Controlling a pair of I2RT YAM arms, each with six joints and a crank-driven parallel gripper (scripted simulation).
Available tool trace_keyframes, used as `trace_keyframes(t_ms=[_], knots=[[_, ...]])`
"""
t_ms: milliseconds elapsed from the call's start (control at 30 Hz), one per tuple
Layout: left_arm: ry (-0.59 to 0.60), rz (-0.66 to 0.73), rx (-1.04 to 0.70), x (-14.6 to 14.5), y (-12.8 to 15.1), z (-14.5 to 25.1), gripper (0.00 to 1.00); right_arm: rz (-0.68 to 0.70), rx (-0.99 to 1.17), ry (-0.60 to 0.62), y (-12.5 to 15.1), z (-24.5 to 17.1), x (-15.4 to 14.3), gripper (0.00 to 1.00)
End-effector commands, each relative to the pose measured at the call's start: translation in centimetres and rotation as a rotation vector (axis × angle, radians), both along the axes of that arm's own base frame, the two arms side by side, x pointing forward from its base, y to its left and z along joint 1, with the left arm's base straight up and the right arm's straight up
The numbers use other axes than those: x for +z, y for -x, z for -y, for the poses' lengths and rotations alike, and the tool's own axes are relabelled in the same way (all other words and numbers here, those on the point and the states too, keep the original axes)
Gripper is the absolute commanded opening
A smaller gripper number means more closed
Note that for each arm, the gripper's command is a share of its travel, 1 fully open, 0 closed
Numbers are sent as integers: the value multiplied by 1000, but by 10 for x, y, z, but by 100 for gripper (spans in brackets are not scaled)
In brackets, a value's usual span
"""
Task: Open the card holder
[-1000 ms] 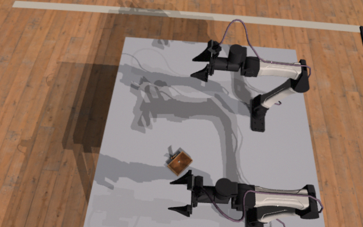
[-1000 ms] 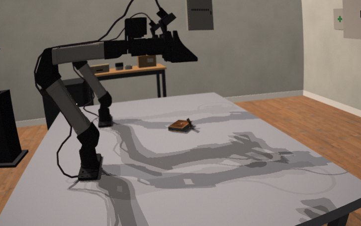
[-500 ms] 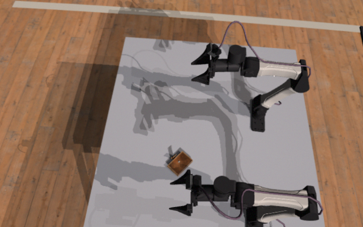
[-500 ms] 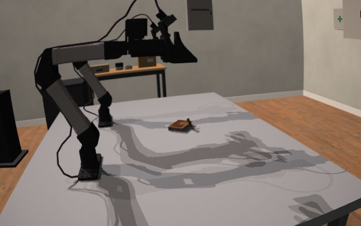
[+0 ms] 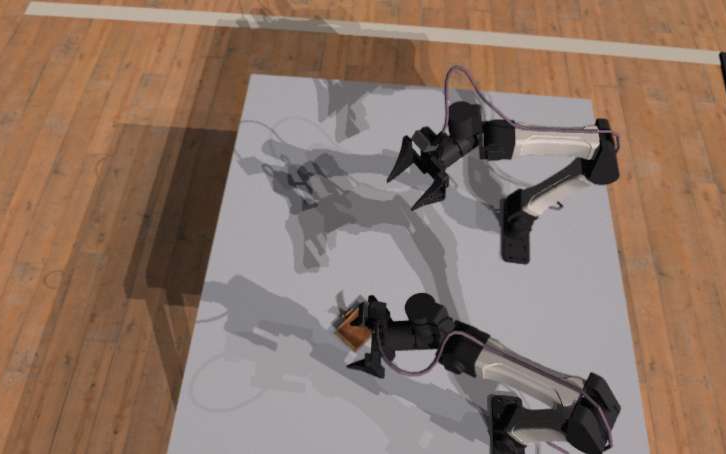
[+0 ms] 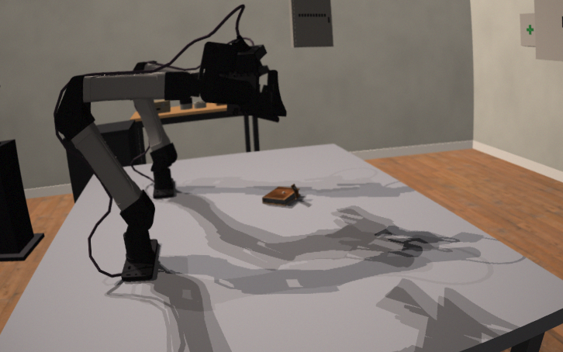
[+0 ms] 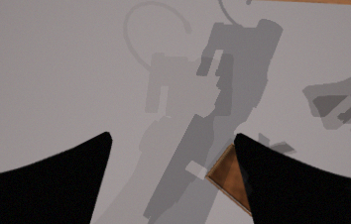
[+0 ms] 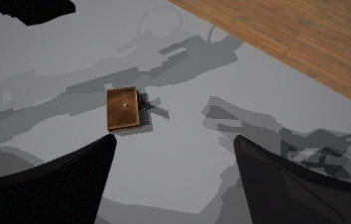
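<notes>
The brown card holder (image 5: 355, 335) (image 6: 280, 193) (image 7: 229, 173) (image 8: 120, 115) lies closed on the table, with a small light stud on its top face and a strap piece standing up at one edge. My left gripper (image 5: 352, 345) (image 7: 173, 136) is open and empty above the table; in the left wrist view its right finger covers part of the holder. My right gripper (image 5: 400, 195) (image 6: 281, 117) (image 8: 175, 137) is open and empty, high above the table and away from the holder, which shows beyond its left fingertip in the right wrist view. The left gripper is hidden in the exterior view.
The grey table (image 5: 275, 90) (image 6: 493, 301) carries both arm bases, and arm shadows cross its top. Part of the other arm (image 8: 37, 10) shows at the upper left of the right wrist view. A black pedestal (image 6: 1, 201) and a wooden-topped bench (image 6: 174, 112) stand beyond the table.
</notes>
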State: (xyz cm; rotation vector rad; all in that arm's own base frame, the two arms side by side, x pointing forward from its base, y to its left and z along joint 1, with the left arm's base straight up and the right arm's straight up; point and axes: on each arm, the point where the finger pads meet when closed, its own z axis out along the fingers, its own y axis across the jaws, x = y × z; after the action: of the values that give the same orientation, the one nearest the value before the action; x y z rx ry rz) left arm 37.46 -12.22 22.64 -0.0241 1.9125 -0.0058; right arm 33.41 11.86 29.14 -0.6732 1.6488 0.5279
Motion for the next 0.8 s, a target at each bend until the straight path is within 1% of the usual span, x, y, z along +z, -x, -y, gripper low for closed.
trace_keyframes(t_ms=[0, 100, 200, 267, 400, 567, 667, 733, 767], knots=[[38, -110, 88, -37, -1, 34, 100, -9, 205, -10, 25, -28, -6, 100], [30, -188, 64, -66, 2, 68, 100, -13, 244, -23, 30, -34, -7, 100], [21, -248, 47, -89, 3, 94, 100, -21, 263, -21, 34, -35, -10, 100], [21, -248, 47, -89, 3, 94, 100, -21, 263, -21, 34, -35, -10, 100], [14, -309, 28, -112, 5, 121, 100, -29, 271, -17, 36, -36, -13, 100], [-3, -358, 18, -134, 5, 143, 100, -30, 274, -11, 37, -35, -14, 100], [-6, -364, 13, -138, 4, 148, 100, -30, 274, -11, 37, -35, -14, 100], [4, -344, 3, -131, 1, 152, 100, -30, 274, -11, 37, -35, -14, 100], [-1, -349, 0, -130, 2, 150, 88, -30, 274, -11, 37, -35, -14, 100]])
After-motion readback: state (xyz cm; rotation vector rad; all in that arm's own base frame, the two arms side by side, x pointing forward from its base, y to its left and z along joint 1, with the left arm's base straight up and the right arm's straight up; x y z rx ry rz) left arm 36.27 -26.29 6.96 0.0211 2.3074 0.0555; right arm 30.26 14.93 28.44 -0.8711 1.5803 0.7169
